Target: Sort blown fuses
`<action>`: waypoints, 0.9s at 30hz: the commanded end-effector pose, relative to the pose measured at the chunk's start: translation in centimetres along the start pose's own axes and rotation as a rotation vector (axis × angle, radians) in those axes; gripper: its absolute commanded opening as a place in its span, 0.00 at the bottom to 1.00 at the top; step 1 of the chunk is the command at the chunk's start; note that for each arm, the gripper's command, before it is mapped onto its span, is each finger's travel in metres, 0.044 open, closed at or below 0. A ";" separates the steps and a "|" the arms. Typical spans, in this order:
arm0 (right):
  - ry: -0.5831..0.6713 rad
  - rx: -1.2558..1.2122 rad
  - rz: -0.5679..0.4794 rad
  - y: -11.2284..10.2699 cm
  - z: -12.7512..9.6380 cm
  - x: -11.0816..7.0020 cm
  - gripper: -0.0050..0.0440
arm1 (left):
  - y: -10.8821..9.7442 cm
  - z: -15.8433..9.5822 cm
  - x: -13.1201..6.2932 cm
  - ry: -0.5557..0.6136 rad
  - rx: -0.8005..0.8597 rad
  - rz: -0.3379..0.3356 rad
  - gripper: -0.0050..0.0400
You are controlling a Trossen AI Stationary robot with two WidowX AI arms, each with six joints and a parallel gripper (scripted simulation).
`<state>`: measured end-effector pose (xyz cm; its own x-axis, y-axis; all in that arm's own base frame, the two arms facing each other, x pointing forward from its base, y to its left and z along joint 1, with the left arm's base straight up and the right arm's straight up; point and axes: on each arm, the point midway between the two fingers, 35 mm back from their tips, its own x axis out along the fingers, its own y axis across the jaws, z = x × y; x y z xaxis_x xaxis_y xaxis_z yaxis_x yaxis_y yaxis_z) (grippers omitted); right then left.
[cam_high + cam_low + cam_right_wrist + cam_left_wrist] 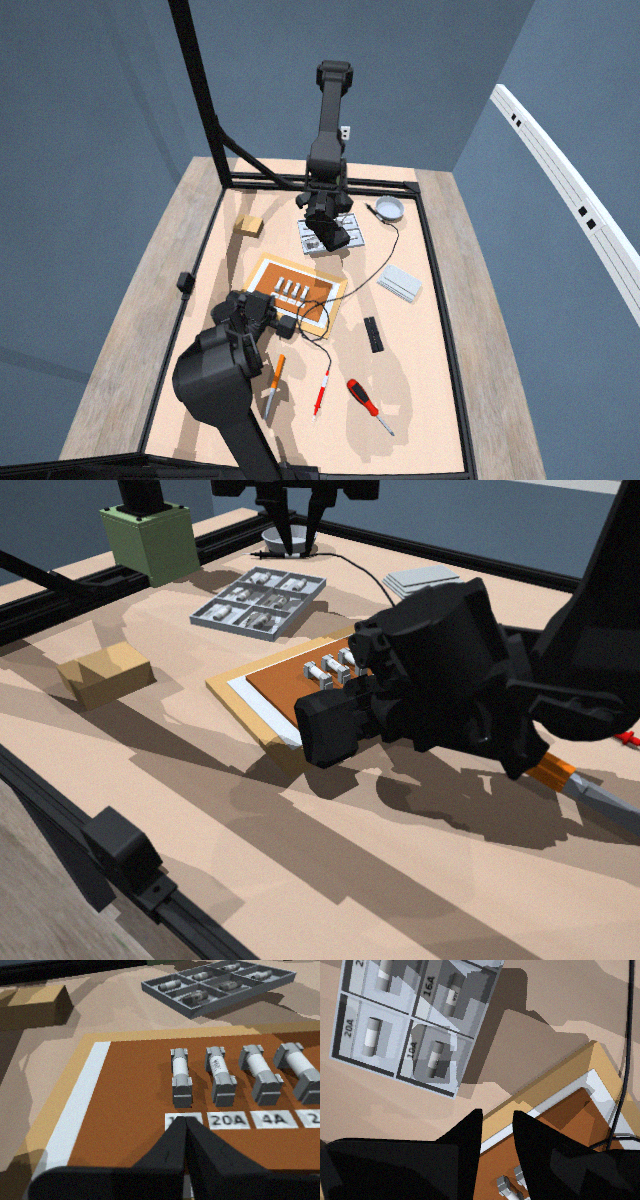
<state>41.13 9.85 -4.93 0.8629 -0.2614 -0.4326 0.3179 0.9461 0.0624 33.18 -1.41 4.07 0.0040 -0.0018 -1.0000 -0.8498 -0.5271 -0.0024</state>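
The left gripper (323, 204) (298, 552) (497, 1116) has its fingertips slightly apart with nothing between them, pointing down above the table. The fuse in the 10A compartment (436, 1060) lies flat, its long axis along the printed rating. On the orange board (276, 684) (135, 1080), seated fuses stand side by side, long axes running from labels toward the sorting tray (314, 252) (232, 631) (425, 1085) (167, 1004). The right gripper (268, 310) (361, 686) (183, 1123) is closed on nothing, near the labels.

From my remote seat I take this for an electronics workbench in a workshop or lab: a rail-framed counter (434, 330) (170, 759), plain blue walls (408, 72), a wall socket (345, 132), a screwdriver (362, 396), a corded red probe (321, 395), and a tray (360, 238) (232, 626) (396, 1076) (192, 1011) of fuses sorted by ampere labels.
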 end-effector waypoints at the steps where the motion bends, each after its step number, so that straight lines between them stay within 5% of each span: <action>1: 0.079 -0.063 -0.003 -0.8 -3.3 -0.7 0.00 | -0.6 -1.2 -0.2 0.004 -0.042 -0.013 0.31; 27: 0.079 -0.063 -0.003 -1.0 -3.4 -1.0 0.00 | -2.9 -10.3 1.8 0.011 -0.483 -0.010 0.31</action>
<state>40.90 9.91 -4.93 0.8646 -0.2583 -0.4310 0.3155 0.9467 0.0655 39.83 -7.63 2.16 0.0107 -0.0031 -0.9999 -0.5515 -0.8341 -0.0033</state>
